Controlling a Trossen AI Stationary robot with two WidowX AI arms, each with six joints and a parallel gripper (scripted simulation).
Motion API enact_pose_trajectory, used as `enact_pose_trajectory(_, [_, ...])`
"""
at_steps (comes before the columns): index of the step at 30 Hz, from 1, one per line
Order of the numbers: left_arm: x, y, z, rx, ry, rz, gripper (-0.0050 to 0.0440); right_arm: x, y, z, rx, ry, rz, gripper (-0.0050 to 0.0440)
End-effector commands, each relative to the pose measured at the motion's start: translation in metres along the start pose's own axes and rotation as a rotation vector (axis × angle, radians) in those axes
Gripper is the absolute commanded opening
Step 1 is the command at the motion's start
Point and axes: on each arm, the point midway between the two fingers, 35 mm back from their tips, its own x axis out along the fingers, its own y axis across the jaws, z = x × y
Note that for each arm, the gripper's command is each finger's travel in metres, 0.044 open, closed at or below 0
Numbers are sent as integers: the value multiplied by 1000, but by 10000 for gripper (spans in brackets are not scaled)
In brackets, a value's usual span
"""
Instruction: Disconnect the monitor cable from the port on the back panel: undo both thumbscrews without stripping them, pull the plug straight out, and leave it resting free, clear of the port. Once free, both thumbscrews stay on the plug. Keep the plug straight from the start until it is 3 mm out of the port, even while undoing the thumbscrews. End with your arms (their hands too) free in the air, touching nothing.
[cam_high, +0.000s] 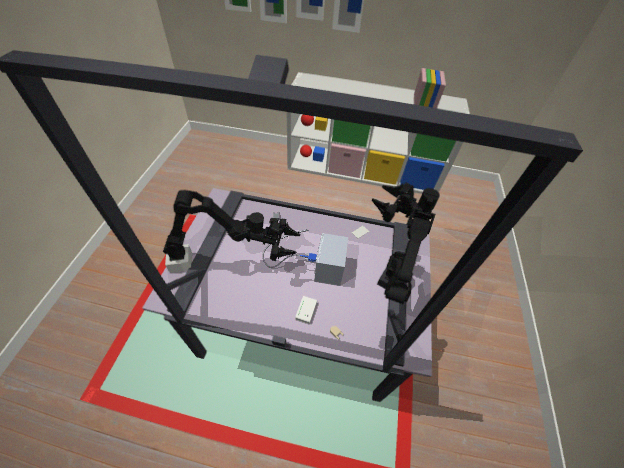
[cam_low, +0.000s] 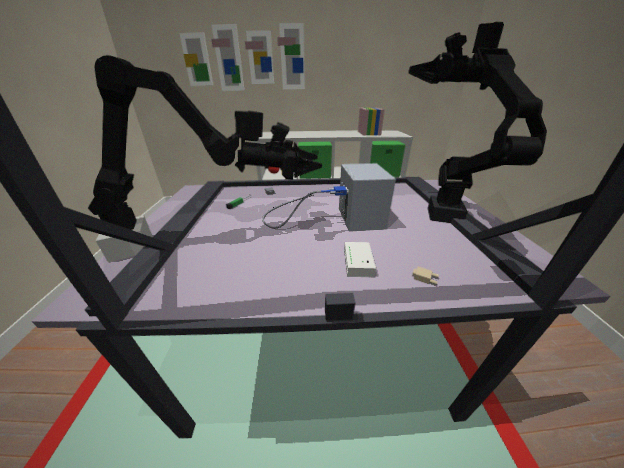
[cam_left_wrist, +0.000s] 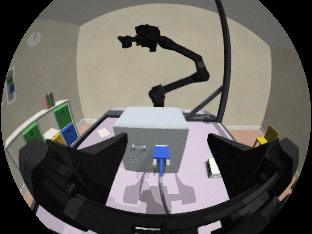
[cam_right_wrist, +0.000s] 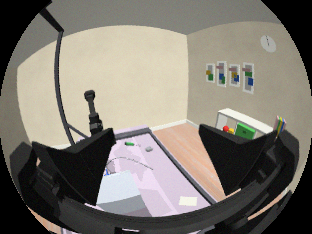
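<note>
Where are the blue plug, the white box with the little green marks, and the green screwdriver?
Blue plug (cam_high: 312, 257) (cam_low: 340, 190) (cam_left_wrist: 161, 152): top, exterior and left wrist views, on its blue body.
White box (cam_high: 306, 309) (cam_low: 359, 257): top and exterior views, on its upper face.
Green screwdriver (cam_low: 235, 203) (cam_right_wrist: 129, 144): exterior and right wrist views, on its handle.
</note>
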Motion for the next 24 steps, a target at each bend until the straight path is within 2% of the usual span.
enact_pose_trajectory(1, [5, -3, 5, 9, -20, -12, 440, -2, 6, 6, -16, -4, 0, 440])
enact_pose_trajectory(20, [6, -3, 3, 9, -20, -13, 440, -3, 6, 6, -15, -4, 0, 440])
enact_pose_trajectory(22, [9, -3, -9, 9, -20, -13, 440, -3, 6, 6, -15, -4, 0, 440])
enact_pose_trajectory(24, [15, -3, -35, 9, -20, -13, 440, -3, 6, 6, -15, -4, 0, 440])
